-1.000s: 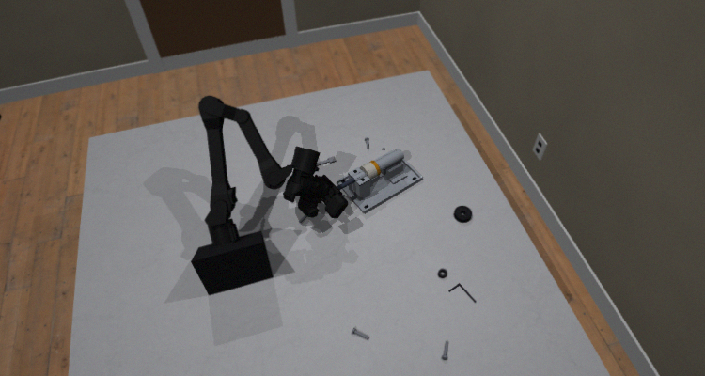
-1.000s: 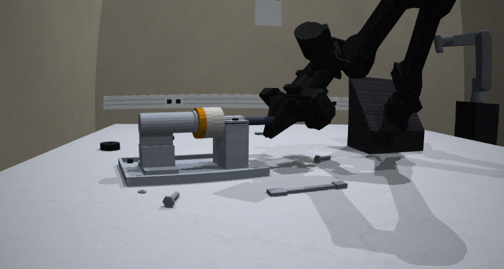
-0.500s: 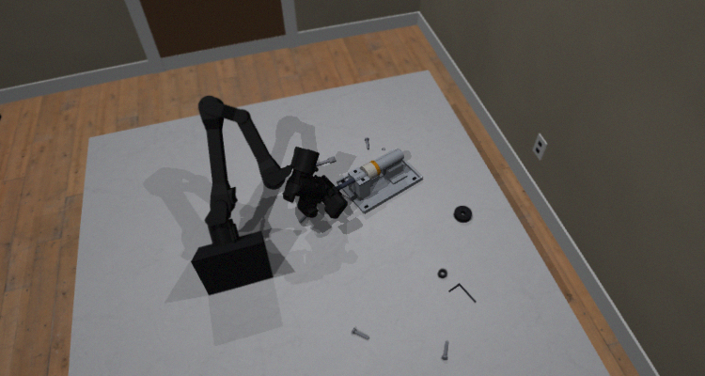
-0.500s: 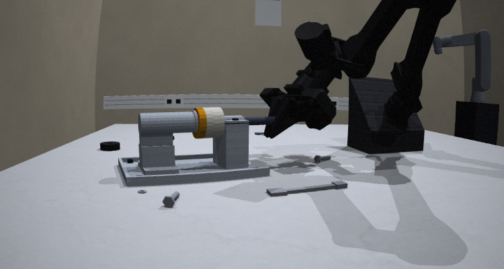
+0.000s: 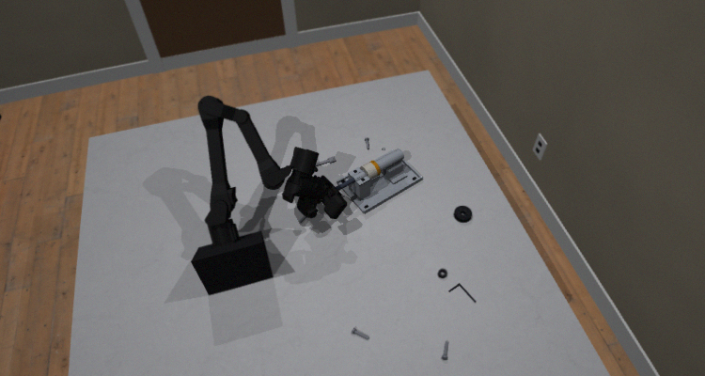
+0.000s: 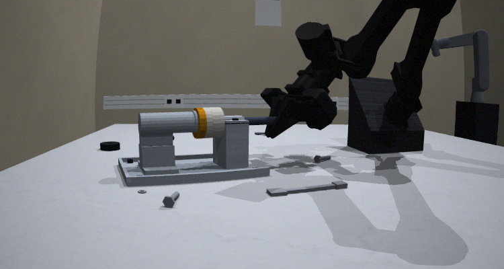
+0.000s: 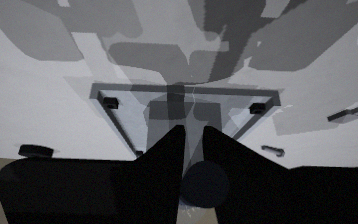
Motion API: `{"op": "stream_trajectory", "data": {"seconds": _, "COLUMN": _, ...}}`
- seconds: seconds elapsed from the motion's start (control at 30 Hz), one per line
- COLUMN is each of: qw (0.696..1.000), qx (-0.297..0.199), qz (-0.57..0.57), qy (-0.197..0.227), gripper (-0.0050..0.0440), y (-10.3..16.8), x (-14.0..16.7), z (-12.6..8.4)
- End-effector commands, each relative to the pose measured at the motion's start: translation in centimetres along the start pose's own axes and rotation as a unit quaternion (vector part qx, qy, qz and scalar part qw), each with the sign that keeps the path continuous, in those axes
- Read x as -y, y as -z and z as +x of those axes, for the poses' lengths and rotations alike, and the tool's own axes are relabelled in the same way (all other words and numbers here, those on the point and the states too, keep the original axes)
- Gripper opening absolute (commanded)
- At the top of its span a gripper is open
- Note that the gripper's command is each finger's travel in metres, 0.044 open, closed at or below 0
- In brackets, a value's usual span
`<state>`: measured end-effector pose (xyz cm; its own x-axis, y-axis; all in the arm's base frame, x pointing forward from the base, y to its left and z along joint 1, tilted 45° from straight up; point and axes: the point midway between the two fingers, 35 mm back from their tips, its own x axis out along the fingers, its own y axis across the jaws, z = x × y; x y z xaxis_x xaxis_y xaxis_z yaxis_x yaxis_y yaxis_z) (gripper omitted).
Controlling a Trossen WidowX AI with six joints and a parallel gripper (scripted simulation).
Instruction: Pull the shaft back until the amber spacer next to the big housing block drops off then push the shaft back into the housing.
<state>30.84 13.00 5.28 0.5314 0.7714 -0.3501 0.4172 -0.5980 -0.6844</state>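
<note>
jaws clamped on shaft (image 6: 260,120); amber spacer (image 6: 200,122) visible from exterior, hidden from wrist

Shaft (image 6: 260,120) tip is swallowed by the gripper (image 6: 273,126) in the exterior view, so the contact between jaws and shaft can't be seen; its far length is hidden inside the spacers (image 6: 214,122) and housing (image 6: 167,123). Wrist view: the gripper body blacks out the lower frame, and the shaft (image 7: 204,183) shows only as a dark round end, cut by the bottom edge. Top view: bolts (image 5: 360,333) and washer (image 5: 442,273) on the desk (image 5: 148,324) too small for detail; the exterior view crops the arm (image 6: 415,6) at the top.
</note>
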Motion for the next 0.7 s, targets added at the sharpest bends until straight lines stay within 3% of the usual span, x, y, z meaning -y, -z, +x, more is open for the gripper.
{"op": "stream_trajectory", "data": {"seconds": 0.0, "qw": 1.0, "qx": -0.01, "qz": -0.011, "qy": 0.002, "gripper": -0.005, "y": 0.59, "x": 0.21, "z": -0.35}}
{"op": "stream_trajectory", "data": {"seconds": 0.67, "qw": 1.0, "qx": -0.01, "qz": -0.011, "qy": 0.001, "gripper": -0.005, "y": 0.43, "x": 0.21, "z": -0.52}}
